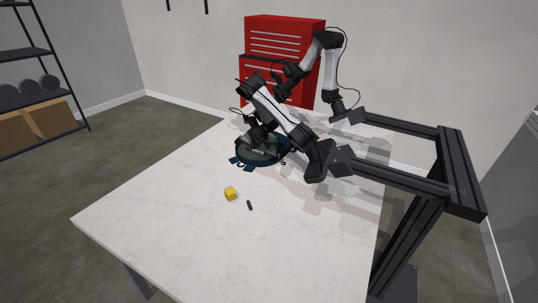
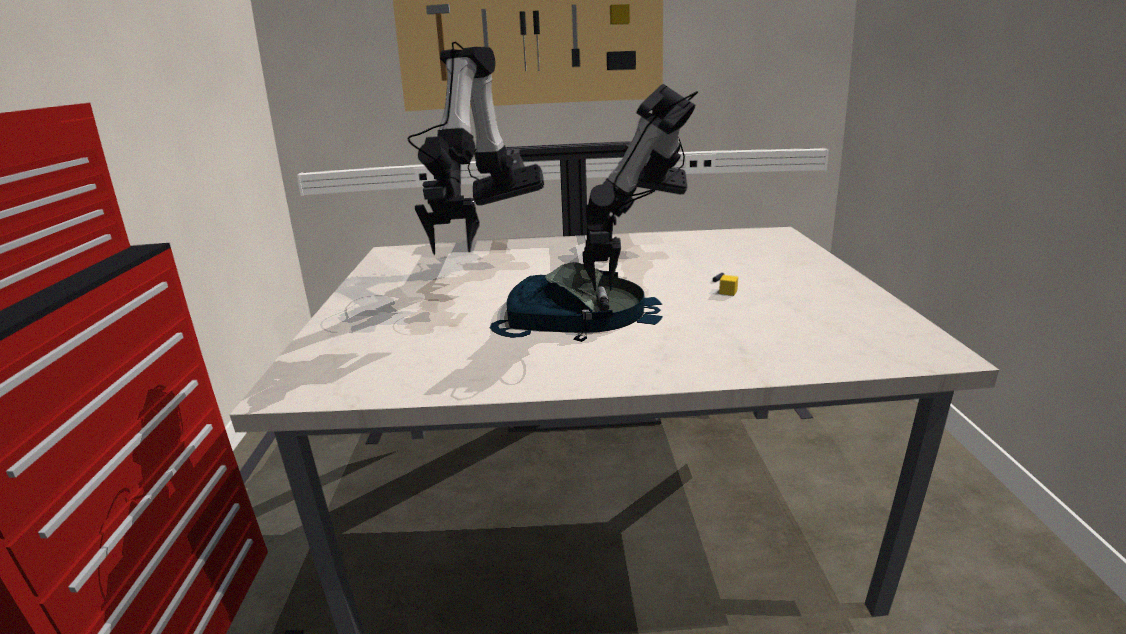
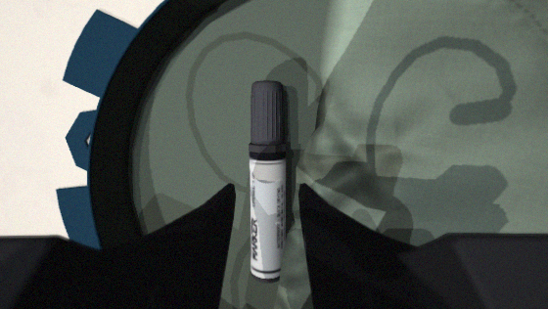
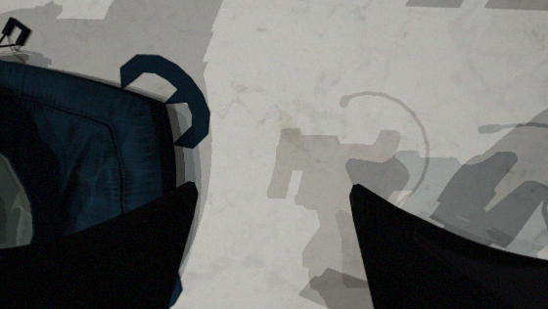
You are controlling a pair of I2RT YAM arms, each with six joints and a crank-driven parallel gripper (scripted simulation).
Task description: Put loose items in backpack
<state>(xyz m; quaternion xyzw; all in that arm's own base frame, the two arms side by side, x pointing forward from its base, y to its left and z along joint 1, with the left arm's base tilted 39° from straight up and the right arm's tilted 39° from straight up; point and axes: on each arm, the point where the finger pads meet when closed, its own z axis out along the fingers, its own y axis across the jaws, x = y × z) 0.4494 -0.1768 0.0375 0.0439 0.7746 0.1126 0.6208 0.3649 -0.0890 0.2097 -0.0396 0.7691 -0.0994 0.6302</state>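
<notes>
The teal backpack [image 1: 262, 164] [image 2: 543, 318] [image 4: 139, 142] lies on the table. Its pale green flap [image 2: 568, 278] is bunched over part of the opening. A white marker with a dark cap [image 1: 258, 151] [image 2: 602, 296] [image 3: 267, 215] lies inside the rim. My left gripper [image 2: 603, 285] [image 3: 267, 188] is partly open around the marker, with a gap on both sides. My right gripper [image 2: 453, 252] [image 4: 273, 187] is wide open and empty above the table, beyond the backpack's strap end. A yellow cube [image 1: 230, 194] [image 2: 728, 285] and a small dark stick-like item [image 1: 249, 205] [image 2: 717, 277] lie on the table.
The zip pull [image 1: 284, 164] [image 2: 578, 339] hangs beside the backpack's rim. Blue straps [image 1: 248, 169] [image 2: 650, 310] and a carry loop [image 2: 510, 328] [image 4: 198, 117] stick out at its ends. A red tool cabinet [image 1: 282, 41] [image 2: 102, 354] stands beyond the table.
</notes>
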